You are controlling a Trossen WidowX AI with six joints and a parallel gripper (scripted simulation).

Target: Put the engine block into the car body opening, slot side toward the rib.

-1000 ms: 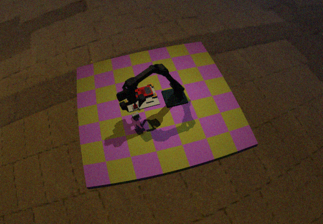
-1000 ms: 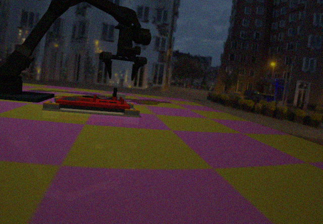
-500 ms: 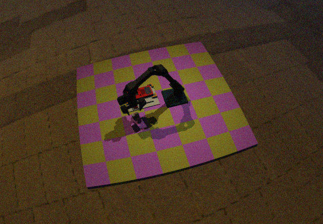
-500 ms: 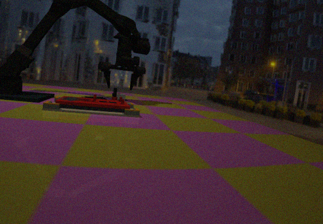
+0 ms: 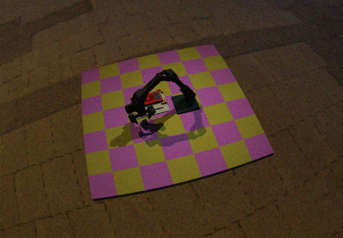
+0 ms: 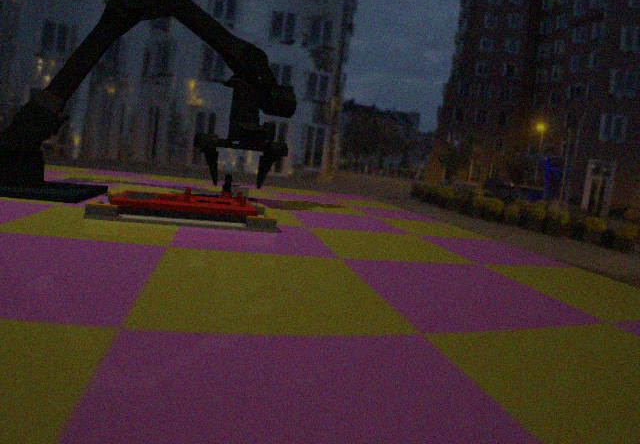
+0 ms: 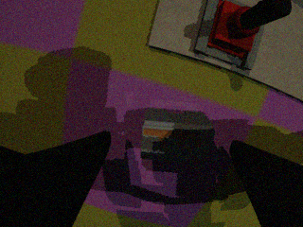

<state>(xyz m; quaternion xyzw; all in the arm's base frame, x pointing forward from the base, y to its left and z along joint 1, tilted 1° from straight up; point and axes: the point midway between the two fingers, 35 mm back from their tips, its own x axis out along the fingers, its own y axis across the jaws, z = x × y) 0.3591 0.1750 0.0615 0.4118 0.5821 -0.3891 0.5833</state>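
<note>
The engine block is a small grey block with an orange stripe. It lies on the checkered mat in the arm's shadow, just off the near edge of the board. My gripper is open and empty. It hangs straight above the block with a finger on each side, clear of it. The red car body sits on a pale board behind the gripper. Its opening is hard to make out.
A red base with a dark upright lever stands on the board near its edge. The arm's dark base plate sits beside the board. The purple and yellow mat spreads around, and paving lies beyond it.
</note>
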